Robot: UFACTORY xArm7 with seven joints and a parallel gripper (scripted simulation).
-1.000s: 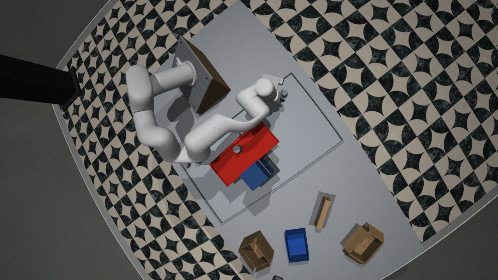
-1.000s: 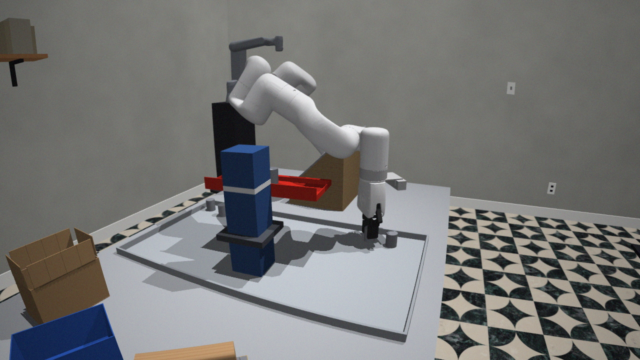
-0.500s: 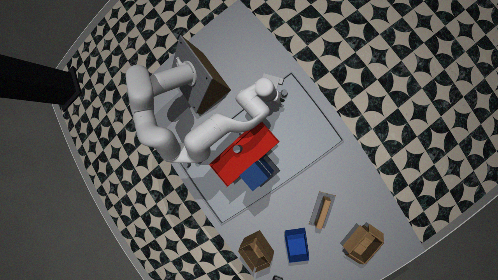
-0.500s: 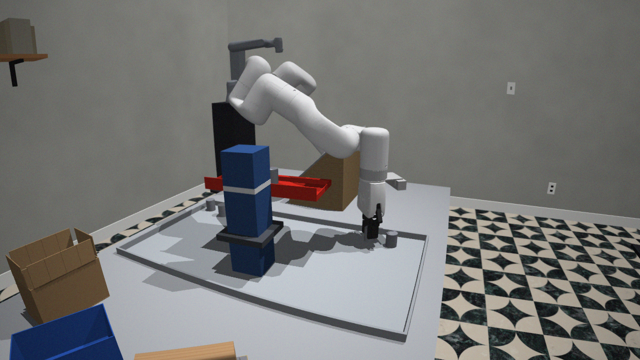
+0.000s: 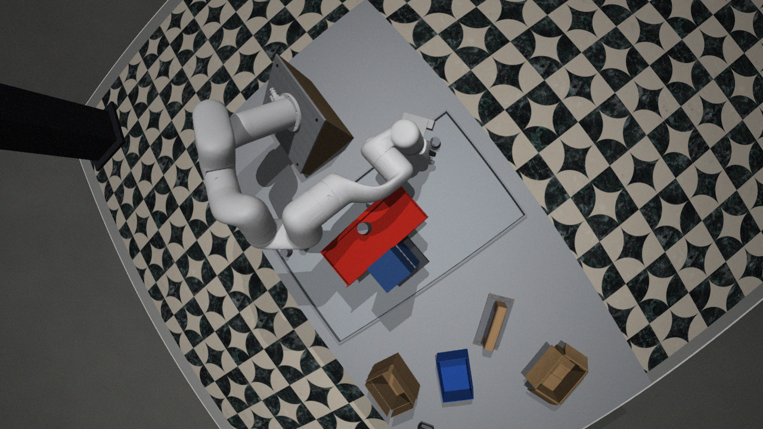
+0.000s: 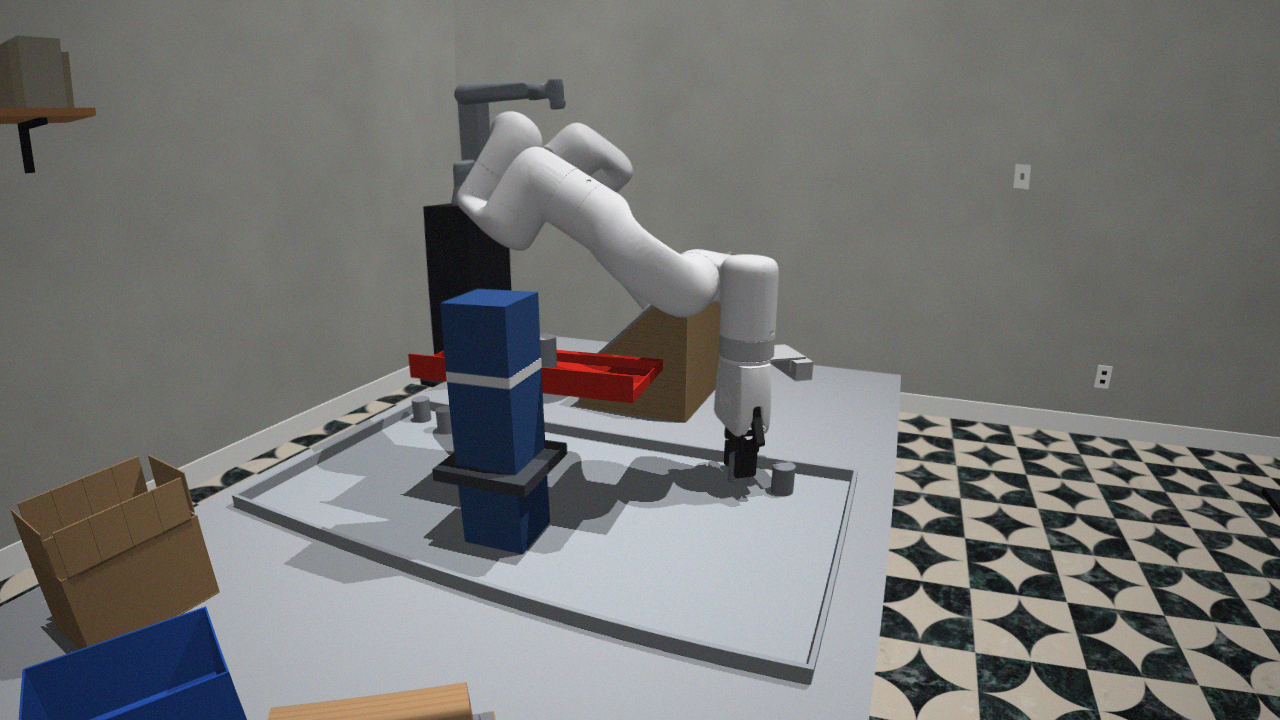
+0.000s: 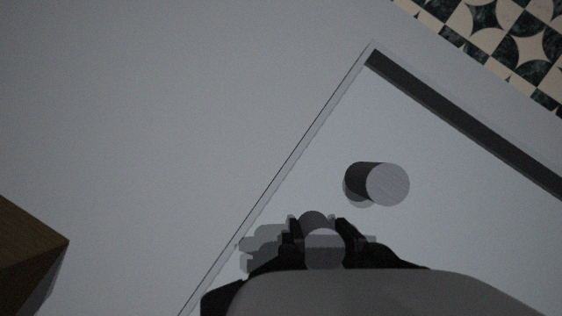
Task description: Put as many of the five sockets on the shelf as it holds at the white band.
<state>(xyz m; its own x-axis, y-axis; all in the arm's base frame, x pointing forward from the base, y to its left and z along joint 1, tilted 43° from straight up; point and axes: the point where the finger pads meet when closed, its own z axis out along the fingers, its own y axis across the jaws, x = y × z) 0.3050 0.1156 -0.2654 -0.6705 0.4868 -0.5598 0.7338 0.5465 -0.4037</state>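
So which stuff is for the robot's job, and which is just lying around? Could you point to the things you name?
For the job:
- red shelf [image 5: 391, 226] [image 6: 586, 383]
- blue post [image 5: 391, 269] [image 6: 490, 429]
- white band [image 6: 478, 379]
- grey sockets, one between the fingers [image 6: 742, 465]

Just lying about:
- cardboard boxes
- blue bin [image 5: 455, 375] [image 6: 125, 680]
- wooden block [image 5: 495, 326] [image 6: 371, 702]

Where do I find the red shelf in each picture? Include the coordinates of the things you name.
Top: in the middle, just below the arm, one socket on it.
Exterior: left of the middle, partly hidden behind the blue post.
Wrist: not in it.
Landmark: the red shelf [image 5: 391, 228] [image 6: 586, 381] sits by the blue post [image 5: 387, 270] [image 6: 490, 420] in the top and exterior views; the brown wedge [image 5: 328, 138] [image 6: 702, 362] [image 7: 26, 233] shows in all three.
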